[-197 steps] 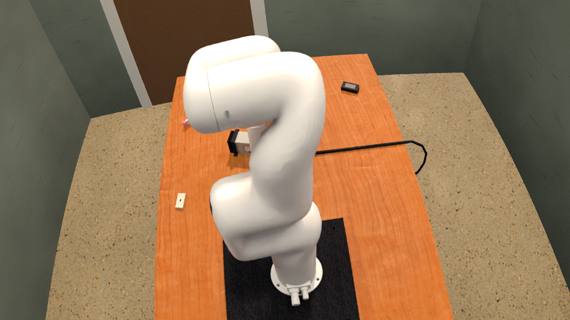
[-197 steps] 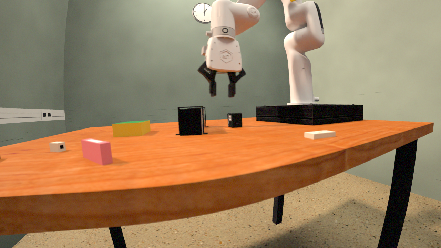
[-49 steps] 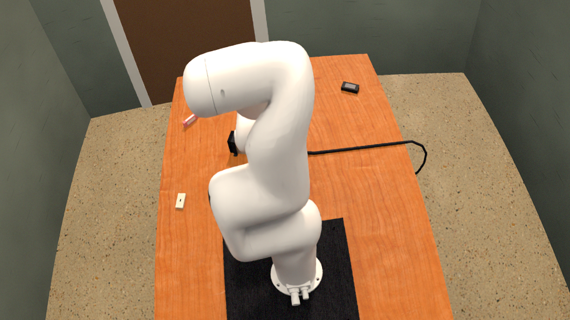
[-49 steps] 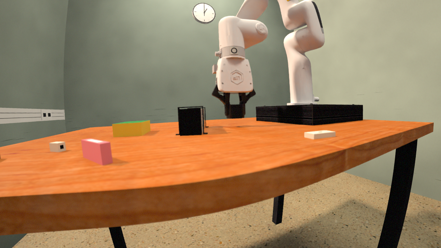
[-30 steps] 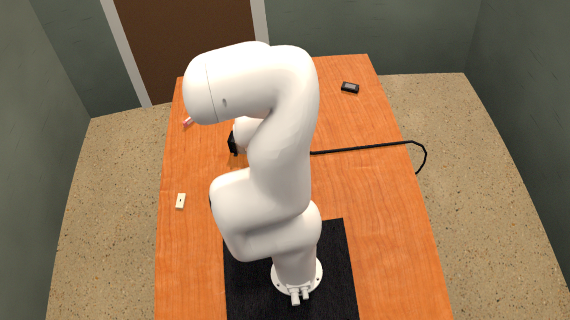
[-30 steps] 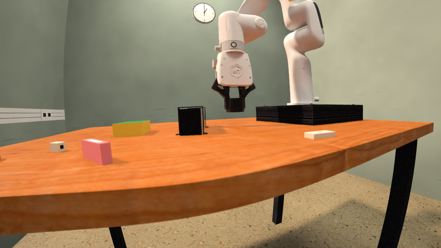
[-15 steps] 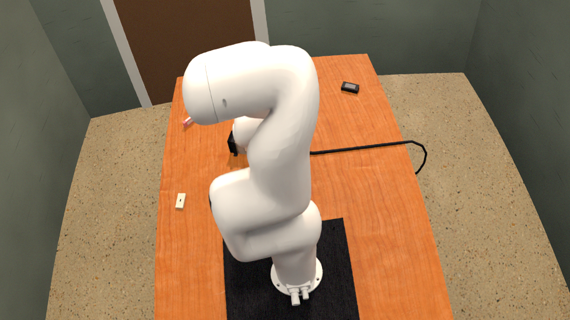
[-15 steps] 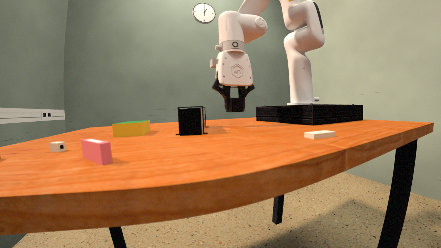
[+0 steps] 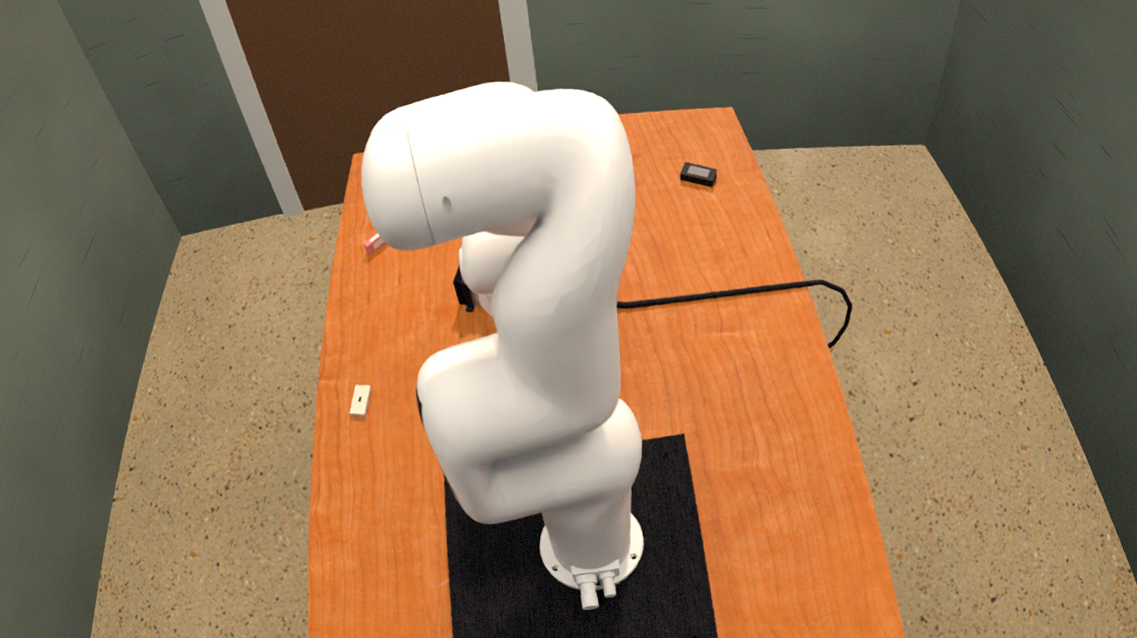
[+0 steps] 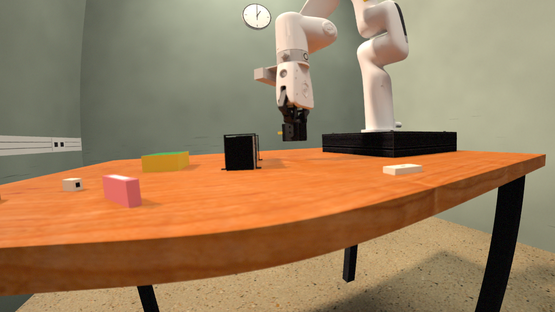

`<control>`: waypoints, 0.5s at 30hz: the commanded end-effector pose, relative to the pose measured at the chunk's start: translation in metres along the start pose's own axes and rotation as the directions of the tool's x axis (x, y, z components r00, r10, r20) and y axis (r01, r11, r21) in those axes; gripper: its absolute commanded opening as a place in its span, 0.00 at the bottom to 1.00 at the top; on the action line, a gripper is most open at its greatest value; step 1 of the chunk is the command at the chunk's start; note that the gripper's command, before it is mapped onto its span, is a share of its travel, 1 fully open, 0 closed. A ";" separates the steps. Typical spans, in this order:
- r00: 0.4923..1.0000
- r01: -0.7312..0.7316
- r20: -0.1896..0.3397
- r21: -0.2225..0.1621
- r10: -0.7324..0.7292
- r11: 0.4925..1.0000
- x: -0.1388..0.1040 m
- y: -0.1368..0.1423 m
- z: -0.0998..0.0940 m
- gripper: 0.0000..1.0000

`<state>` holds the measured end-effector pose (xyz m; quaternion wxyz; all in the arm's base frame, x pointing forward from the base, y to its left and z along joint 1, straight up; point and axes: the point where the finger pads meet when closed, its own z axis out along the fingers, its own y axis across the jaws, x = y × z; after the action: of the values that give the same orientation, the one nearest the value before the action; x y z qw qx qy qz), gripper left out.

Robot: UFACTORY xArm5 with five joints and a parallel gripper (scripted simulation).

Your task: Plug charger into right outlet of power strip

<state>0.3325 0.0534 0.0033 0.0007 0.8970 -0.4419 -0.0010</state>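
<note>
Pincer [image 10: 293, 131] | clamped on charger [image 10: 295, 133] | above table [image 10: 271, 193]

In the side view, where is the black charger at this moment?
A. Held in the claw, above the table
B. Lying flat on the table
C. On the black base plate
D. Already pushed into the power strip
A: the claw is shut on the charger, which hangs above the table, apart from the power strip.
</note>
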 end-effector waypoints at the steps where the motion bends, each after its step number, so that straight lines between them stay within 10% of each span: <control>1: 0.961 0.276 -0.002 0.002 -0.276 0.961 -0.001 -0.003 -0.001 0.00; 8: 0.830 0.557 -0.003 0.001 -0.557 0.830 -0.001 -0.003 -0.001 0.00; 15: 0.830 0.557 -0.003 0.001 -0.557 0.830 -0.001 -0.003 0.000 0.00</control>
<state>0.3332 0.0560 0.0032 0.0004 0.9853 -0.1711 -0.0012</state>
